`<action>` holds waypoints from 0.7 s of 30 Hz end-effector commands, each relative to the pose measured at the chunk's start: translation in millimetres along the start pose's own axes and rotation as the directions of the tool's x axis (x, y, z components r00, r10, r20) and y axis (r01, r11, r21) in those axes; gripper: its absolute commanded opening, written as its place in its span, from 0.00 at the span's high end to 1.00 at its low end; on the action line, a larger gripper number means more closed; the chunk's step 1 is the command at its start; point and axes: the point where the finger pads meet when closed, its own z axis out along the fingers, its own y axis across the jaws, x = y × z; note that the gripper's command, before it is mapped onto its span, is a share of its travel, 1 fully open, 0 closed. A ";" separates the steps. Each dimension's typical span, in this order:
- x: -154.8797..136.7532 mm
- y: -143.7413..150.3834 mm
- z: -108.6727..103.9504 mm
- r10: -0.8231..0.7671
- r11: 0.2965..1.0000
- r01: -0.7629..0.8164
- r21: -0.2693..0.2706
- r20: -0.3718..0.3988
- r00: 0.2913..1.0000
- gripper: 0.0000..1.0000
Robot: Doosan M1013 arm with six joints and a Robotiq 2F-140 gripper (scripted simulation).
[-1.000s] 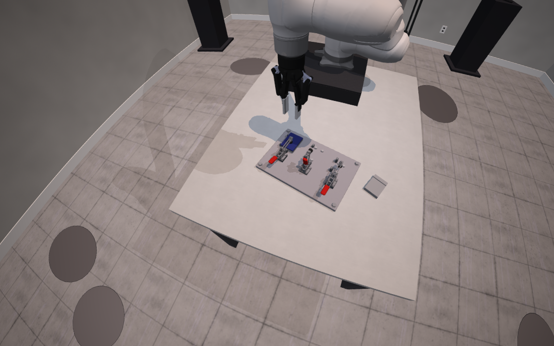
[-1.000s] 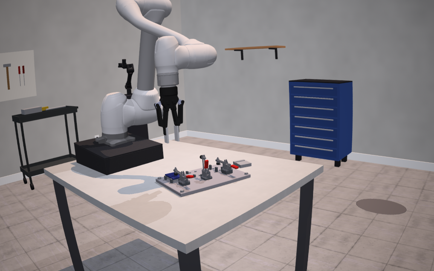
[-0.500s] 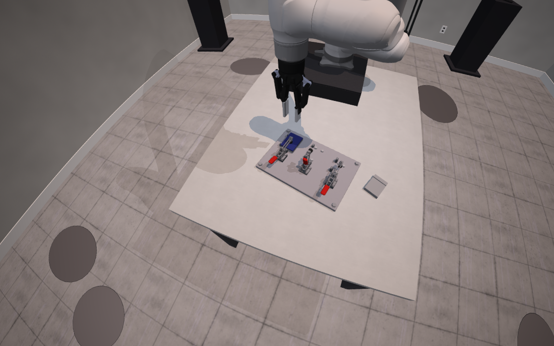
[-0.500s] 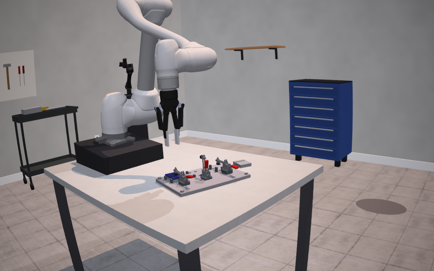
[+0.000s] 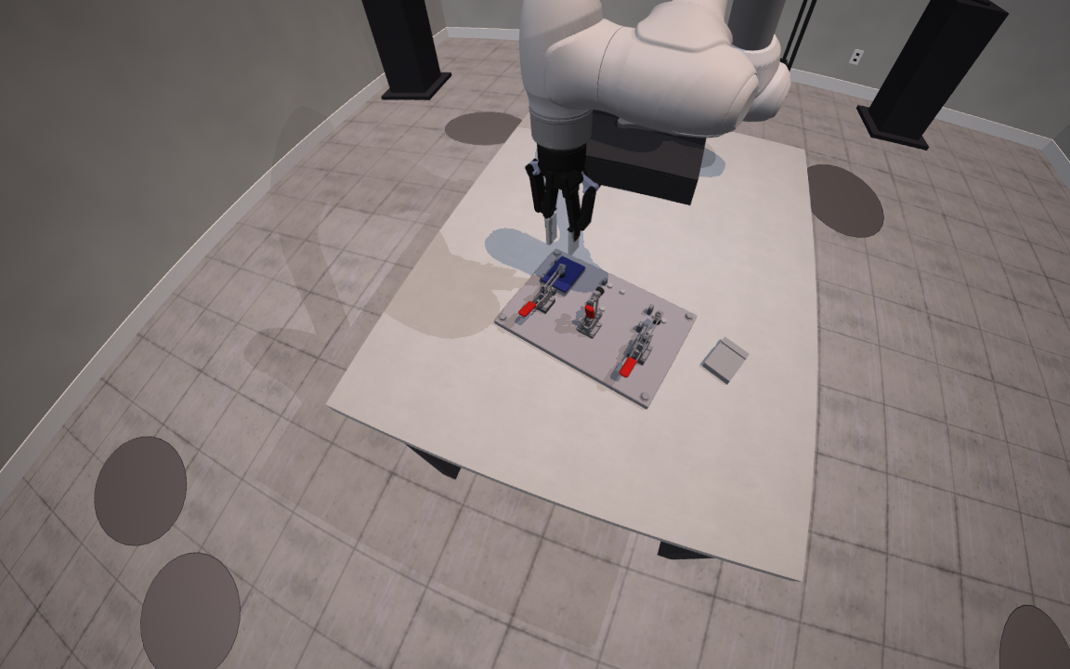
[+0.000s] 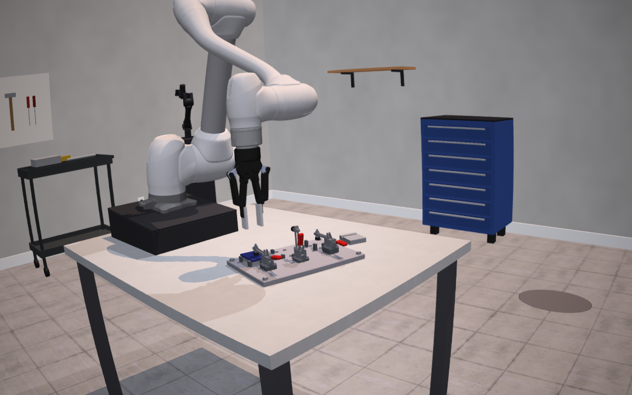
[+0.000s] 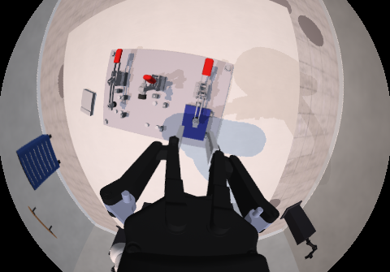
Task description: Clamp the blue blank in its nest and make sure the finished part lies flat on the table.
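The gripper (image 6: 252,223) hangs above the table (image 6: 308,314), its fingers partly parted with nothing between them, poised over the end of the fixture plate (image 5: 572,353) nearest the arm's black pedestal (image 6: 127,230). The blue blank (image 5: 569,270) lies in the end nest on that side of the plate, with a clamp bar reaching over it; that clamp's red handle (image 5: 527,308) lies low. Whether the handle is fully past centre cannot be told. The middle clamp's red handle (image 6: 300,238) stands upright, and the third clamp's red handle (image 5: 628,368) lies low at the far end of the plate. The grey finished part (image 5: 724,359) lies flat on the table just beyond that far end, apart from the plate; its slot cannot be made out at this size. Between the gripper and the blank nothing stands in the way except the clamp bar across the blank itself. Around the table stand a blue drawer cabinet (image 6: 466,171) by the wall, a black cart (image 6: 65,164) carrying a grey bar, a wooden wall shelf (image 6: 371,69) and a tool poster (image 6: 6,112) showing a hammer and red-handled tools. Dark round patches (image 6: 554,300) mark the tiled floor. No writing or brand can be read on anything.
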 end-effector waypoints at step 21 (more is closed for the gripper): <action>126.2 0.0 0.1 0.000 1.000 0.000 0.000 0.000 1.000 0.72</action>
